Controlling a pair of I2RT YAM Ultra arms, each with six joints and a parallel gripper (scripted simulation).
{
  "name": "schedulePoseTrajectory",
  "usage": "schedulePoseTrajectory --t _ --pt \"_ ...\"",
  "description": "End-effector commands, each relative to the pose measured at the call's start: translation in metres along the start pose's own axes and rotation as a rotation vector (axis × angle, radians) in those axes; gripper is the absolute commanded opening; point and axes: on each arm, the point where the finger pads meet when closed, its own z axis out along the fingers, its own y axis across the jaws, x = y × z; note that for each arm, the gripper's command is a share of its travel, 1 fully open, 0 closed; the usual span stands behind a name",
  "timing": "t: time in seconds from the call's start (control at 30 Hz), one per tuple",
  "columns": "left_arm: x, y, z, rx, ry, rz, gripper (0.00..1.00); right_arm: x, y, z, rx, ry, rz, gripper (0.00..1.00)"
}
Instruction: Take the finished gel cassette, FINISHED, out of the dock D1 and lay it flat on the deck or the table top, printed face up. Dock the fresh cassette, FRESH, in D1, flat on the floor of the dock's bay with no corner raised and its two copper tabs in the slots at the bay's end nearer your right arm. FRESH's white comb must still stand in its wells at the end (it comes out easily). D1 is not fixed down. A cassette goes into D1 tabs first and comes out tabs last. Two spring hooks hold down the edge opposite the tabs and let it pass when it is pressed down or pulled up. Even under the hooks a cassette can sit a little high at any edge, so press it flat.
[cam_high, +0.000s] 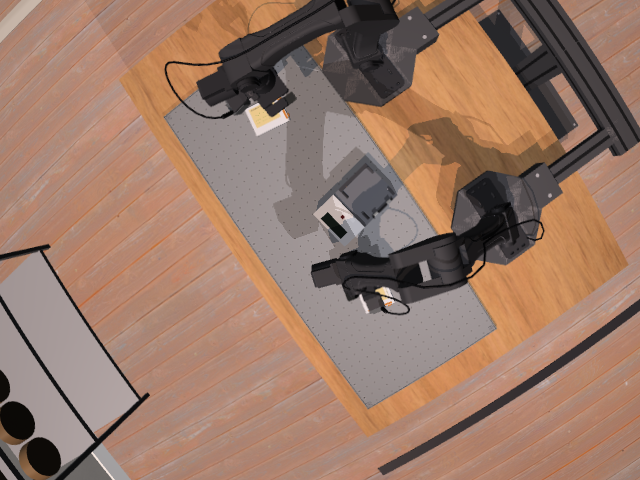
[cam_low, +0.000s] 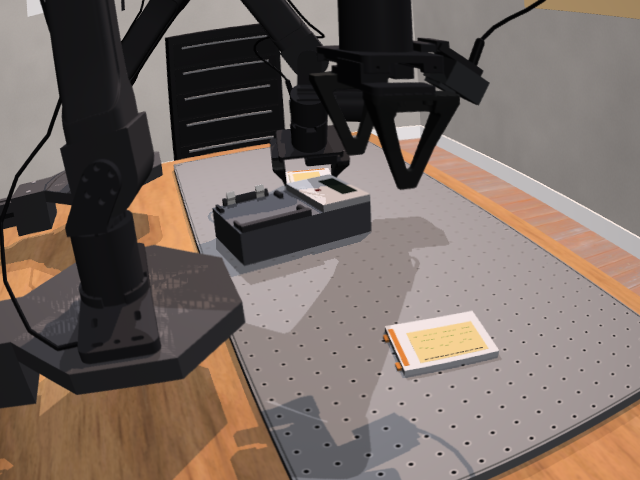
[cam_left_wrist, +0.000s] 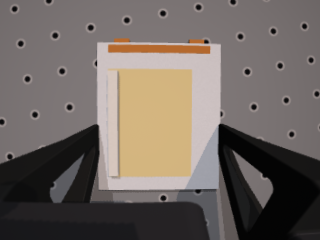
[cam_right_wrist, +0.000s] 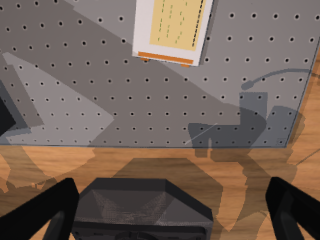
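Perforated deck (cam_high: 336, 356) (cam_low: 516, 408) (cam_left_wrist: 270, 90) (cam_right_wrist: 55, 112) bears FINISHED (cam_high: 266, 121) (cam_low: 444, 342) (cam_right_wrist: 172, 30), print illegible; left claw (cam_high: 370, 299) (cam_low: 310, 175) (cam_left_wrist: 159, 127) grasps FRESH (cam_high: 386, 296) (cam_low: 307, 177) (cam_left_wrist: 155, 122), right claw (cam_high: 264, 104) (cam_low: 381, 169) (cam_right_wrist: 172, 182) released.

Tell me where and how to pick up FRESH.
Grip FRESH from straight above, low on its two long side walls. It lies flat, with those sides straight and parallel. The white comb runs just inside one long side, so best keep pressure off it. The copper tabs project from a short end; leave them free for docking.
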Motion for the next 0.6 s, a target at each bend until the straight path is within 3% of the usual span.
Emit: schedulePoseTrajectory --t 0.0,0.57 --pt "-0.0007 -0.0050 -0.0044 0.013 0.009 -0.007 0.00 -0.0057 -0.0060 -0.0113 0.014 -0.029 0.009 1.00" --pt "-0.0020 -0.0049 -0.0067 0.001 0.011 0.002 0.00 -0.0057 -0.0060 -0.0113 0.014 -0.029 0.009 1.00"
